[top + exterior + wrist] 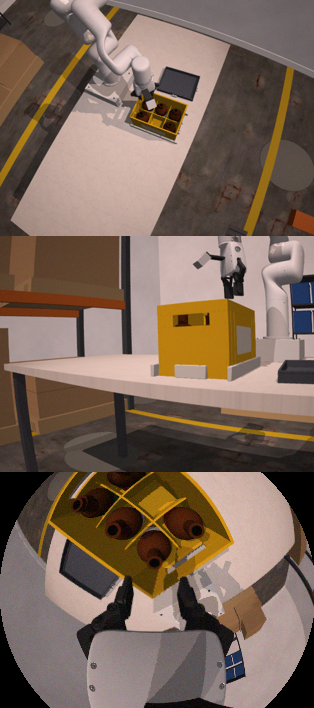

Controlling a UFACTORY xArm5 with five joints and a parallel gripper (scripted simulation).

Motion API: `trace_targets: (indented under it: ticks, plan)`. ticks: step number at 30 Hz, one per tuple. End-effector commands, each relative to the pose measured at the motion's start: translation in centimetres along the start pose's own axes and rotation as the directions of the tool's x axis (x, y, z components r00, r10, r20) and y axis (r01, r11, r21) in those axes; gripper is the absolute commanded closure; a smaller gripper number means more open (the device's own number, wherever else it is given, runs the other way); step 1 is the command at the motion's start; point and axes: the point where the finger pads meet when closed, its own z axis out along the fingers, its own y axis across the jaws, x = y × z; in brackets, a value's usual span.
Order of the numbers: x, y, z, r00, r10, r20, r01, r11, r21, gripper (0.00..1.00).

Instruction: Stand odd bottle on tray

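Observation:
The yellow crate (136, 122) (192, 345) (133, 578) stands level on the table, with all five brown bottles in its cells. One bottle (145, 106) (154, 547) is in the corner cell nearest my gripper. Beside it are a tray-side middle bottle (161, 109) (124, 523) and an opposite-row bottle (142, 117) (183, 522). The far end holds two more bottles, one on the tray side (175, 114) (93, 503) and one opposite (169, 127) (126, 477). One middle cell is empty. My gripper (233, 295) (155, 584) is open and empty above the crate. The dark tray (178, 83) (295, 377) (89, 569) is empty. Neck differences are unclear.
Low pale guide strips (154, 134) (190, 371) stand around the crate's foot. The crate's walls and dividers rise around the bottles. The tray lies close beside the crate's long side. The arm's base (106, 91) (280, 350) stands near the crate's gripper end.

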Motion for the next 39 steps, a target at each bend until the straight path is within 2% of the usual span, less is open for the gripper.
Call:
trace_targets:
  ticks: [1,9,10,39]
  plan:
    - [0.10,-0.04,-0.73,1.000,0.000,-0.003,0.000,1.000,0.002,0.35]
    - [0.10,-0.03,-1.11,1.000,0.000,-0.003,0.000,1.000,0.002,0.35]
    - [0.10,-0.03,-1.11,1.000,0.000,-0.003,0.000,1.000,0.002,1.00]
    - [0.10,-0.03,-1.11,1.000,0.000,-0.003,0.000,1.000,0.002,1.00]
